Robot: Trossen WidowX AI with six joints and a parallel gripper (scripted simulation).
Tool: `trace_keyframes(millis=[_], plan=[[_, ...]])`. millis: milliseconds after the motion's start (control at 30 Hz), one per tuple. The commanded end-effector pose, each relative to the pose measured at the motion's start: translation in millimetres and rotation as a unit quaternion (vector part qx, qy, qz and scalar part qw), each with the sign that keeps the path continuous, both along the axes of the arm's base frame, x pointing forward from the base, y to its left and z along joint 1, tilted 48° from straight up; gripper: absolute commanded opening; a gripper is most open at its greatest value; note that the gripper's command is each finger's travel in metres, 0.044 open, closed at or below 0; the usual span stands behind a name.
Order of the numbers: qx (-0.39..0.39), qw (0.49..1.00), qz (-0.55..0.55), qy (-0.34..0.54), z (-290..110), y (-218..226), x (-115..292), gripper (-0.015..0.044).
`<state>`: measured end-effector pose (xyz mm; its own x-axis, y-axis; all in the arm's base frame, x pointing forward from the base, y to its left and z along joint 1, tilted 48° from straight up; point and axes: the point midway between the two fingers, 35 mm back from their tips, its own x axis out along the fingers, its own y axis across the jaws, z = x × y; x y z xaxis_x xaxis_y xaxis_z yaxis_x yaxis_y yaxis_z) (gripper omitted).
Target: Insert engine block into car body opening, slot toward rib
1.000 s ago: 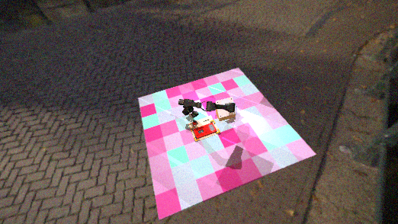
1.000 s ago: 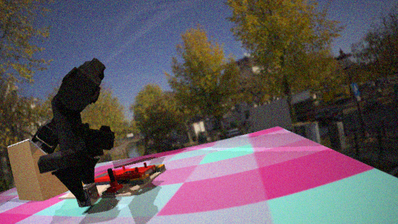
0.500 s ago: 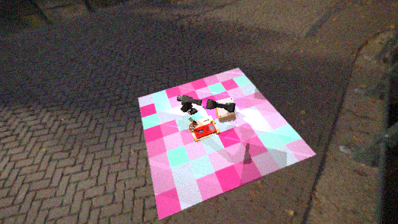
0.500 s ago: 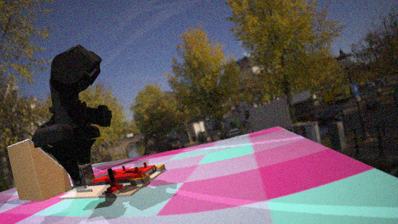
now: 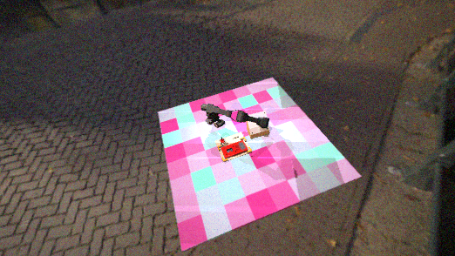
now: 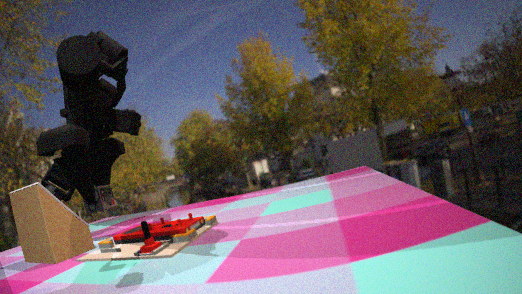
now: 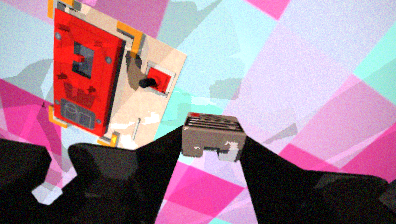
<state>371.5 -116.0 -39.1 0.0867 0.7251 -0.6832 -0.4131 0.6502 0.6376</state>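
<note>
My gripper point(image 7: 210, 132) point(image 5: 213, 121) point(image 6: 101, 201) is shut on the grey engine block point(image 7: 212, 131), a small ribbed box with a notch in its lower edge. It holds the block up off the checked mat point(image 7: 310, 75), a little to the right of the assembly board. The red car body point(image 7: 87, 85) point(image 5: 233, 149) point(image 6: 161, 228) lies flat on the beige board point(image 7: 150, 112) point(image 6: 127, 250). A dark rectangular opening point(image 7: 83, 57) shows in its upper half. In the wrist view the car body is up and to the left of the block.
A black lever on a red base point(image 7: 154, 81) point(image 6: 143, 237) stands on the board beside the car body. The tan block point(image 6: 45, 227) point(image 5: 257, 129) that carries the arm stands behind the board. Orange corner brackets point(image 7: 126, 30) edge the car body.
</note>
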Motion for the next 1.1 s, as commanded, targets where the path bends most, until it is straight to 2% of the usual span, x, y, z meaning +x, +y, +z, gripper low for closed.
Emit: trace_keyframes(millis=[0, 200, 367, 667, 1067], plan=[[-0.003, 1.0, 0.004, -0.001, 7, -9, -2, 0.0], [-0.001, 1.0, 0.008, 0.0, 17, -18, -5, 0.0], [-0.001, 1.0, 0.008, -0.001, 4, -3, -2, 0.0], [0.01, 1.0, -0.01, -0.018, 5, -7, -5, 0.0], [0.081, 0.98, -0.125, -0.129, -5, -9, -13, 0.0]])
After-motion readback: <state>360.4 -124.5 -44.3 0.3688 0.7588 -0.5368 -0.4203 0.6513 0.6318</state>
